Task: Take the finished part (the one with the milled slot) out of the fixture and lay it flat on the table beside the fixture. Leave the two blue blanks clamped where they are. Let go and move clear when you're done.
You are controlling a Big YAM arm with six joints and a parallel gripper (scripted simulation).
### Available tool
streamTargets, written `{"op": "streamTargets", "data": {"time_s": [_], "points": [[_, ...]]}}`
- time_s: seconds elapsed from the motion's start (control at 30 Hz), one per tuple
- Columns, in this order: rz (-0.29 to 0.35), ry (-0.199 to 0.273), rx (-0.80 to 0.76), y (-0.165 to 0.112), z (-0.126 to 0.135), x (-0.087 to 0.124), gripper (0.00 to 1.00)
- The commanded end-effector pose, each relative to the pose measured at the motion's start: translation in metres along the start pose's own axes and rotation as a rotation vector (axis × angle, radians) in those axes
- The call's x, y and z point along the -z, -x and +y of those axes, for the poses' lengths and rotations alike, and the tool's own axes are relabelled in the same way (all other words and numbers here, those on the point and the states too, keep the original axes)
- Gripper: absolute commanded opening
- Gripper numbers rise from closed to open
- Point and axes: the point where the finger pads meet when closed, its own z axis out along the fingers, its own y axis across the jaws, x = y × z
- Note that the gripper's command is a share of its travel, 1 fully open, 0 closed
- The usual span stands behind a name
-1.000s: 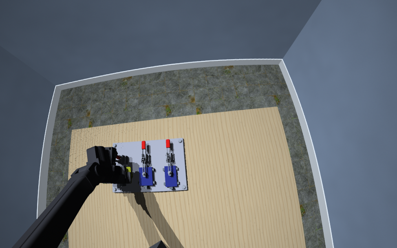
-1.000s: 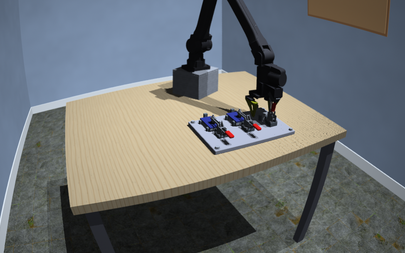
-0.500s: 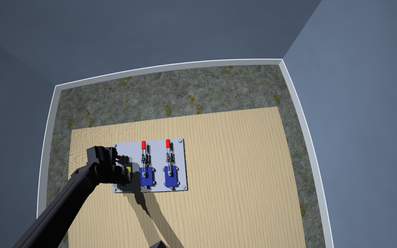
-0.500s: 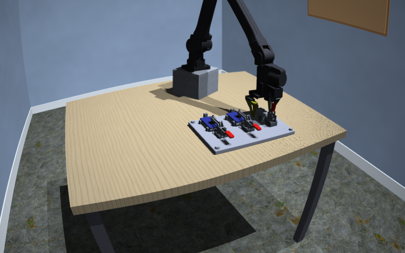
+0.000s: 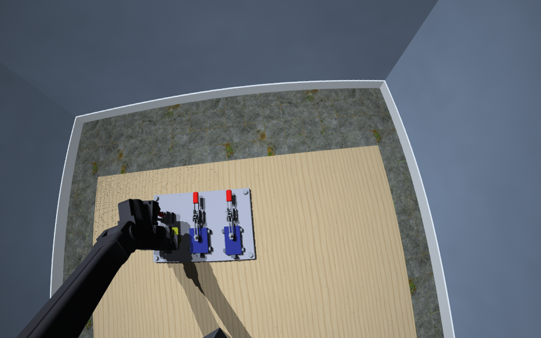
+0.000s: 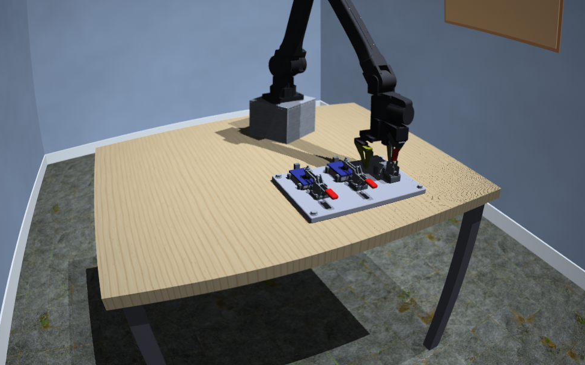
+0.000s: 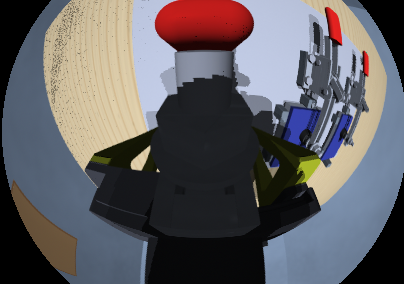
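Fixture plate (image 6: 378, 199) on the wooden table (image 6: 194, 217), with two blue blanks (image 6: 301, 176) (image 6: 339, 166) under red-handled toggle clamps (image 6: 331, 193). At the third station a dark clamp with a red handle (image 7: 203, 23) stands over the grey finished part (image 6: 380, 164), largely hiding it. The gripper (image 6: 380, 153) hangs over it, jaws spread and holding nothing.

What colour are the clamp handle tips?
Red; clearest in the top view.
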Motion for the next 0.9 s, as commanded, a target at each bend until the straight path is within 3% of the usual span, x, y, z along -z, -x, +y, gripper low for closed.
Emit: {"op": "streamTargets", "data": {"time_s": [0.0, 0.87], "points": [[-0.004, -0.001, -0.005, 0.0118, -0.0036, -0.0005, 0.92], [0.004, -0.003, -0.006, 0.0028, -0.0059, -0.0055, 0.92]]}}
